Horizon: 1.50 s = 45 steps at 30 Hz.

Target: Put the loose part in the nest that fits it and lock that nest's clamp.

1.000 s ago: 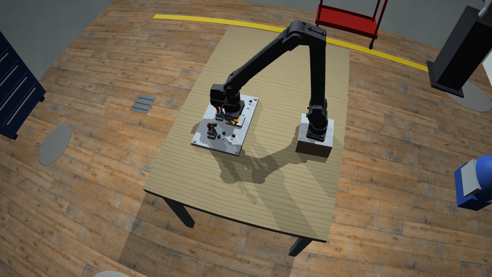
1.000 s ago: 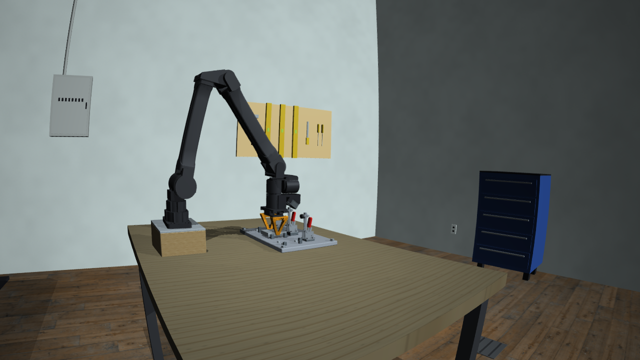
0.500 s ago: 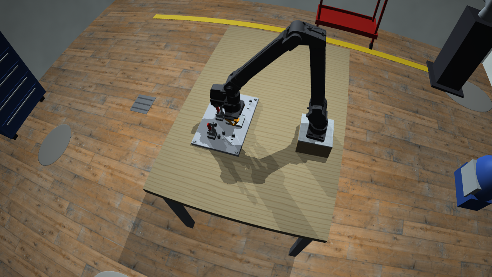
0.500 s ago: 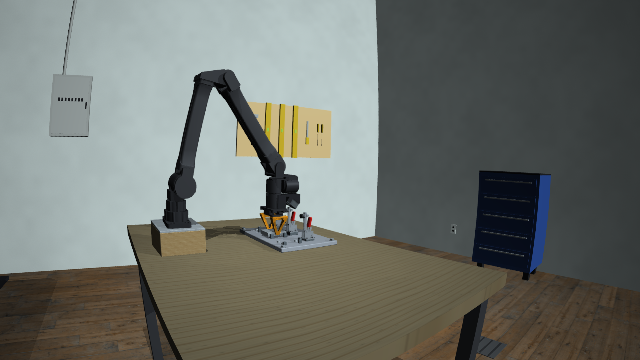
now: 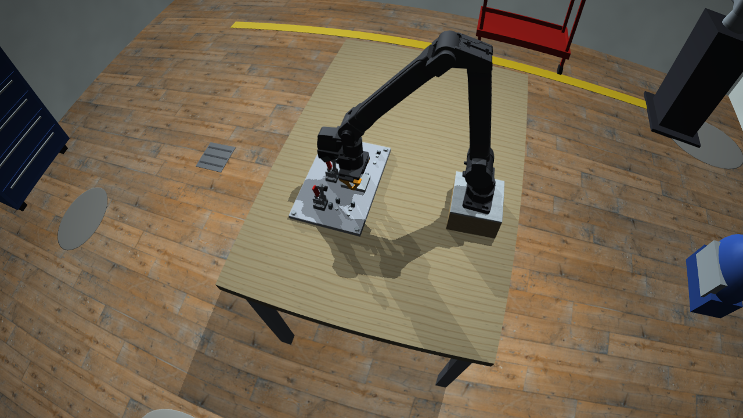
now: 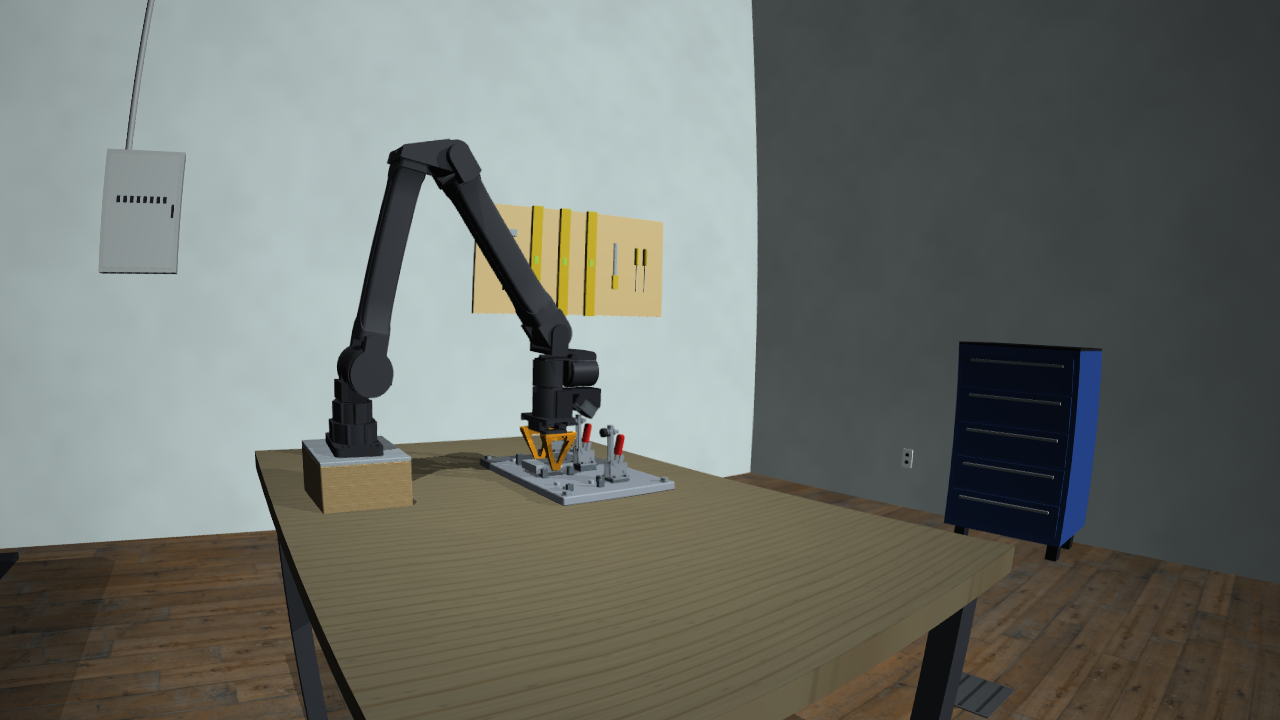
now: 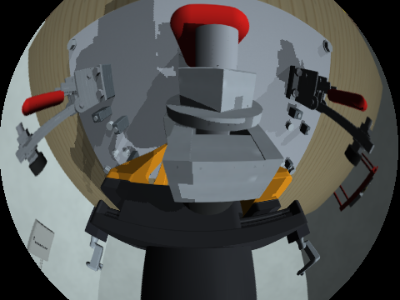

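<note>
My gripper (image 5: 355, 184) (image 6: 547, 462) has its orange fingers low over the middle of the fixture plate (image 5: 332, 224) (image 6: 617, 488) (image 7: 125, 42), shut on the grey part (image 5: 366, 182) (image 6: 534, 467). The part is low at the middle nest; whether it touches the pads or blocks is hidden. In the wrist view the middle clamp's bar (image 7: 225, 179) stands up close to the camera and covers the part and fingertips. Its red handle (image 7: 208, 16) is behind. The left clamp's handle (image 7: 43, 102) and right clamp's handle (image 7: 347, 99) also show. All three clamps are open, bars raised.
The outer nests' pads and small blocks (image 5: 352, 204) (image 7: 120, 124) lie on either side of the gripper. The clamps stand close along one side of the nests. The arm's base block (image 5: 472, 223) (image 6: 366, 483) stands on the table (image 5: 415, 312) (image 6: 626, 573), apart from the fixture.
</note>
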Motion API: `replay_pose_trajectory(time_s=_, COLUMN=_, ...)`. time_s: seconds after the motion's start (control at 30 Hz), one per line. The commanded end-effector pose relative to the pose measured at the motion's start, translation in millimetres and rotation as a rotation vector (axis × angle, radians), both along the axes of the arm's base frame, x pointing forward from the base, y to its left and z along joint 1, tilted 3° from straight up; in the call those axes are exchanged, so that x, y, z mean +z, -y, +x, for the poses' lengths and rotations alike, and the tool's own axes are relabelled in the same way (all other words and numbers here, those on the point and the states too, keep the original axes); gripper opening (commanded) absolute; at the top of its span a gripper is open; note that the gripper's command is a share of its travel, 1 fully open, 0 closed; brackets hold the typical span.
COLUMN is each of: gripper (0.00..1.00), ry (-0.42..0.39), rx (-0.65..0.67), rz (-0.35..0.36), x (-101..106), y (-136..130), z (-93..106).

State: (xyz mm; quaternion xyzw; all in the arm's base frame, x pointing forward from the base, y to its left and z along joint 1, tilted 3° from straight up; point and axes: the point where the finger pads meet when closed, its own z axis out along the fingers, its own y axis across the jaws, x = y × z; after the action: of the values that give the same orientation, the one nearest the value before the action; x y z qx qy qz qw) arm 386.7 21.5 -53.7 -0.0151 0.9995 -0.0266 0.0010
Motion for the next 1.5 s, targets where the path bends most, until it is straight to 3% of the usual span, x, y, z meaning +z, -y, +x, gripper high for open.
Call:
replay_pose_trajectory(time_s=0.0, gripper=0.00, ry=0.032, rx=0.008, rz=0.000, x=7.8, y=2.6, z=16.1)
replay_pose_trajectory(time_s=1.47, gripper=0.00, ry=0.030, rx=0.009, rz=0.000, x=6.5, y=2.7, z=10.3)
